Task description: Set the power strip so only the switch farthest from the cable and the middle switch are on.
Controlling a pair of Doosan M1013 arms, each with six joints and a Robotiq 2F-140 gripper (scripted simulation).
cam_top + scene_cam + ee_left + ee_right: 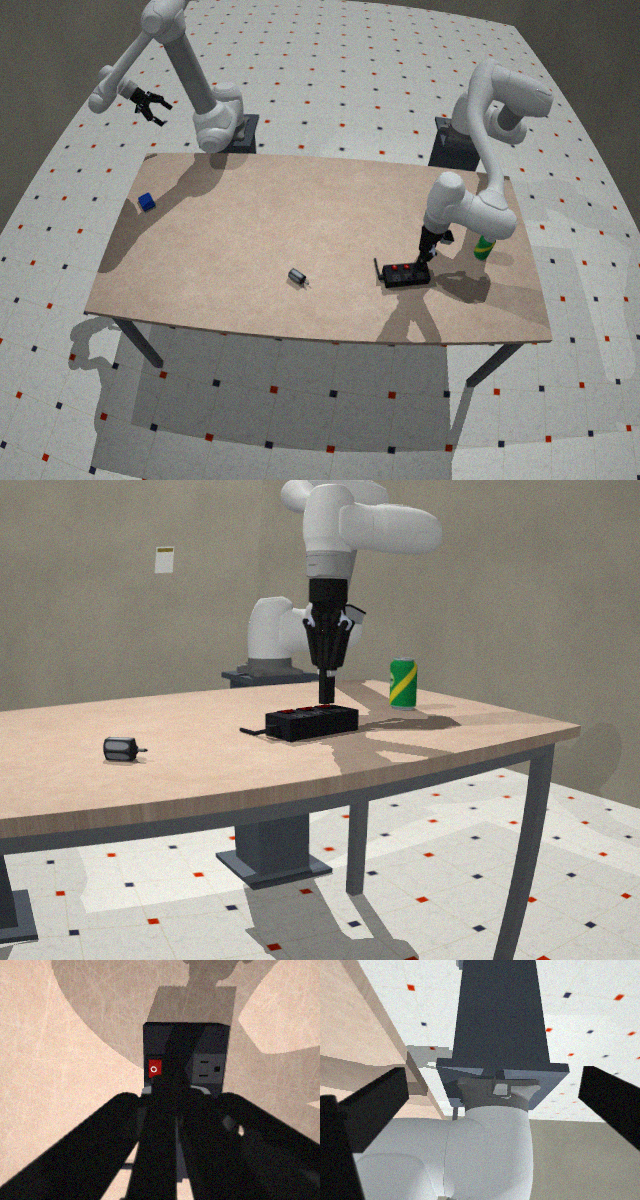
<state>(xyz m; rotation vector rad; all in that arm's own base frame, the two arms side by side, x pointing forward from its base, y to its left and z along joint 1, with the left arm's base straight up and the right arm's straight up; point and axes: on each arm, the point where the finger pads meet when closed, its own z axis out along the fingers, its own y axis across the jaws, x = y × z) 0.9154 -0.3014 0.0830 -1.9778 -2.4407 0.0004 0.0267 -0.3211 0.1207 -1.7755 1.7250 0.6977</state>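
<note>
In the top view, the strip lies on the table, right way up, the cable at its left end. The left gripper points down at the end of the strip away from the cable. Two red switches are visible; this gripper covers the place of the third. The can is to the right of the strip, a little toward the arms' side. The motor is to the left of the strip, and the blue block is well apart on the same side. The right gripper is far from the strip, outside the table edge, with fingers spread.

In the exterior view, the left gripper has its fingers pressed together, with nothing between. The tips are at the switch farthest from the cable; if they touch it, I cannot tell. The can stands upright behind the strip, and the motor lies on its cable side.

In the left wrist view, the closed fingers hide much of the strip. One red switch and one socket are visible at its far end. Which switches are on, I cannot tell.

In the right wrist view, the fingers are wide apart, with a dark pedestal seen between them.
</note>
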